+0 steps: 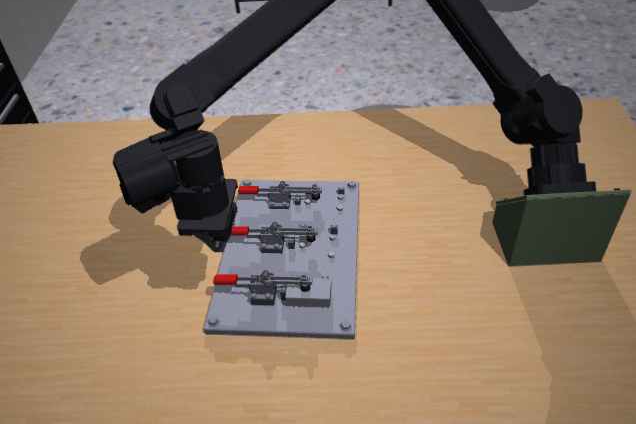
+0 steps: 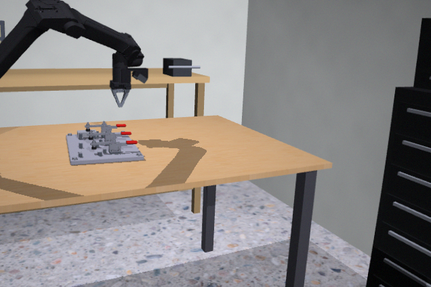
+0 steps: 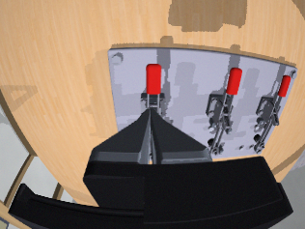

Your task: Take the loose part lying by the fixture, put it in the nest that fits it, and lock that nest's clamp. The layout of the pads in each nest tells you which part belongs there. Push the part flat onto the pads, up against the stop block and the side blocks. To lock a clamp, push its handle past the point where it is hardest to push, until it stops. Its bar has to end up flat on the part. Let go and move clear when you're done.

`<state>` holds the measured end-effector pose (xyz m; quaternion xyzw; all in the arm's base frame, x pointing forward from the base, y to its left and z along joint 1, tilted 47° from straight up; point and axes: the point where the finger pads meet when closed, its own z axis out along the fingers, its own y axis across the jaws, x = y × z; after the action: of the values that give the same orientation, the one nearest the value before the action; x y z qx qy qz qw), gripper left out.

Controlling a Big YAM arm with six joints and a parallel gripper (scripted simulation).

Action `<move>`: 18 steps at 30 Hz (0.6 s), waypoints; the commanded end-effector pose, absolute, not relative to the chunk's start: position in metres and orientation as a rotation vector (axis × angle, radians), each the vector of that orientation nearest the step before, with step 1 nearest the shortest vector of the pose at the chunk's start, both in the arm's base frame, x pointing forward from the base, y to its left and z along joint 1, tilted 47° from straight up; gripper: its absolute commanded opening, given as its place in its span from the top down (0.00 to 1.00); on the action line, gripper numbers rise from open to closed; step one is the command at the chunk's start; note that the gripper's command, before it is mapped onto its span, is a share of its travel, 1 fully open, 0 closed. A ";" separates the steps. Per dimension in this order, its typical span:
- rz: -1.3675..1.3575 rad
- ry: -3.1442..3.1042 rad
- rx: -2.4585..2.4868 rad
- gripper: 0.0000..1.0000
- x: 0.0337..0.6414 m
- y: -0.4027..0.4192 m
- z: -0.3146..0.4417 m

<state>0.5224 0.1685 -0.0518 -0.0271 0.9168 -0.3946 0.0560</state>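
The grey block part (image 1: 316, 293) lies in the front nest of the fixture plate (image 1: 303, 325) (image 2: 104, 161) (image 3: 132, 59) in the top view. That nest's clamp bar reaches level over the block, with its dark tip on the block's top. Its red handle (image 1: 225, 279) (image 2: 120, 125) (image 3: 153, 78) lies level, pointing away from the block. The middle red handle (image 1: 240, 230) (image 2: 126, 133) (image 3: 234, 81) and back red handle (image 1: 248, 190) (image 2: 131, 142) (image 3: 285, 86) also lie level; no part shows in their nests. My gripper (image 1: 217, 249) (image 2: 120, 105) (image 3: 150, 115) is shut and empty, raised above the fixture, touching no handle.
A green angled block (image 1: 562, 231) stands at the right, beneath the arm's other end. Bolt heads sit at the plate's corners. Behind the table in the exterior view is another bench with a dark box (image 2: 177, 67); a black drawer cabinet (image 2: 400, 185) stands at the right.
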 end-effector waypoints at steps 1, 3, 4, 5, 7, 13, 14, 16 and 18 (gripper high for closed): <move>-1.154 2.760 -0.027 1.00 0.538 0.178 -0.029; -1.154 2.760 -0.027 1.00 0.538 0.178 -0.029; -1.168 2.765 -0.045 1.00 0.534 0.180 -0.036; -1.169 2.765 -0.048 1.00 0.533 0.181 -0.036; -1.169 2.765 -0.049 1.00 0.533 0.181 -0.036; -1.170 2.766 -0.054 1.00 0.533 0.181 -0.036; -1.170 2.766 -0.054 1.00 0.533 0.181 -0.036; -1.170 2.766 -0.054 1.00 0.533 0.181 -0.036; -1.170 2.766 -0.054 1.00 0.533 0.181 -0.036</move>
<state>0.5225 0.1678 -0.0487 -0.0221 0.9164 -0.3958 0.0553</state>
